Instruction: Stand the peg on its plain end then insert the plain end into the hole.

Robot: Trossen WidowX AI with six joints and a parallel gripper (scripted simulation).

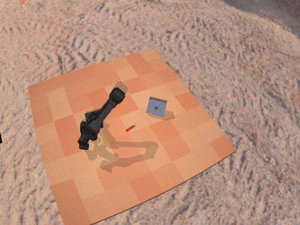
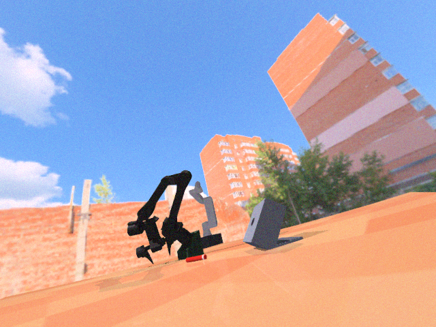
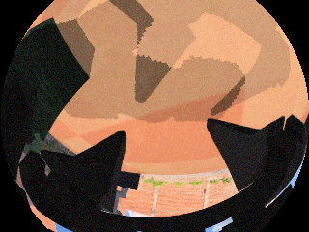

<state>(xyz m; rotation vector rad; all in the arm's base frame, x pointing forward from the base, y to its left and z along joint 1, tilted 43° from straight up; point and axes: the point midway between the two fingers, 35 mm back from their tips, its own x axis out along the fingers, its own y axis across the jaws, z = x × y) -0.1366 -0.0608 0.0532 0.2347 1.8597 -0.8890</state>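
Note:
A red peg (image 1: 130, 128) (image 2: 194, 259) lies flat on the table (image 1: 198, 125) (image 2: 317, 288), between the arm base and the panel. Its white-banded end points away from the arm base. A blue-grey sloped panel (image 1: 152, 112) (image 2: 267, 225) stands beyond it, with one dark hole (image 1: 156, 107) (image 2: 252, 221) in its face. My gripper (image 2: 161, 258) (image 3: 168, 130) is open and empty, fingers wide apart, low beside the arm base and away from the peg. In the top view its fingers are hard to make out. The peg is not in the wrist view.
The dark green arm base (image 1: 89, 116) (image 2: 191, 246) (image 3: 53, 77) stands close to the gripper, at the left of the wrist view. A grey jointed shape (image 2: 210, 214) shows behind the arm in the exterior view. The arm's shadow falls across the table near the peg.

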